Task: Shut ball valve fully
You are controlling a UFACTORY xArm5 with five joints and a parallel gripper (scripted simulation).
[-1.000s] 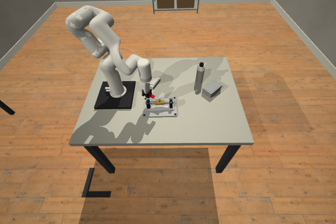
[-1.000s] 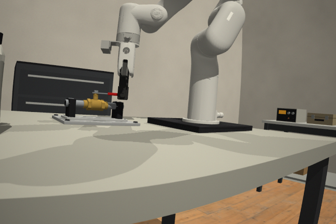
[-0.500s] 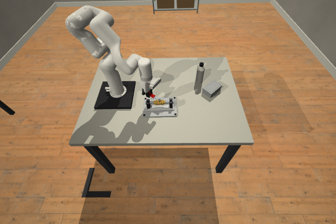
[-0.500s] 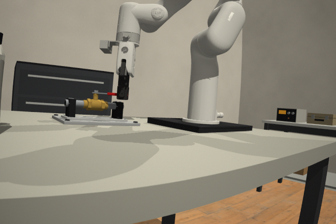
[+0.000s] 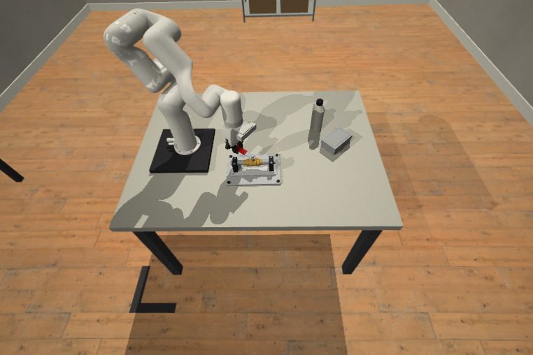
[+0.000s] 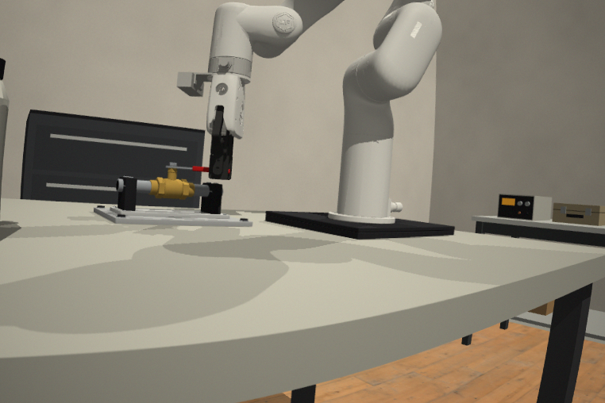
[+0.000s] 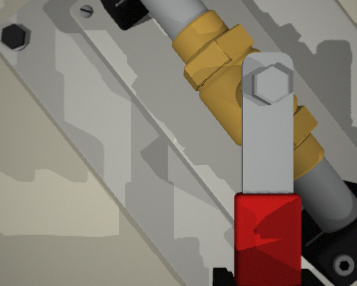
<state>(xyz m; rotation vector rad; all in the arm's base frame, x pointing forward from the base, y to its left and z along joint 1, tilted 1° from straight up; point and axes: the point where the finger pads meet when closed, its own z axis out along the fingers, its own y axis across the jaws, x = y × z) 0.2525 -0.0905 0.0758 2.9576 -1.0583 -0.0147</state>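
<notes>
My gripper (image 6: 220, 171) clamped on the valve's red handle tip (image 7: 268, 240).
Lever (image 7: 267, 135) angled across brass ball valve (image 7: 223, 80); finger contact itself seemingly hidden.

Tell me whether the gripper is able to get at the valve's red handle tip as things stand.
Yes, it seems so: the gripper is already shut on the red handle tip, with nothing blocking it above the brass valve body.

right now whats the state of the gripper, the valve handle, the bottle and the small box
gripper: shut on the handle's red tip
valve handle: angled across the pipe, not yet square to it
bottle: upright, black cap on
grey box: closed, resting flat beside the bottle
</notes>
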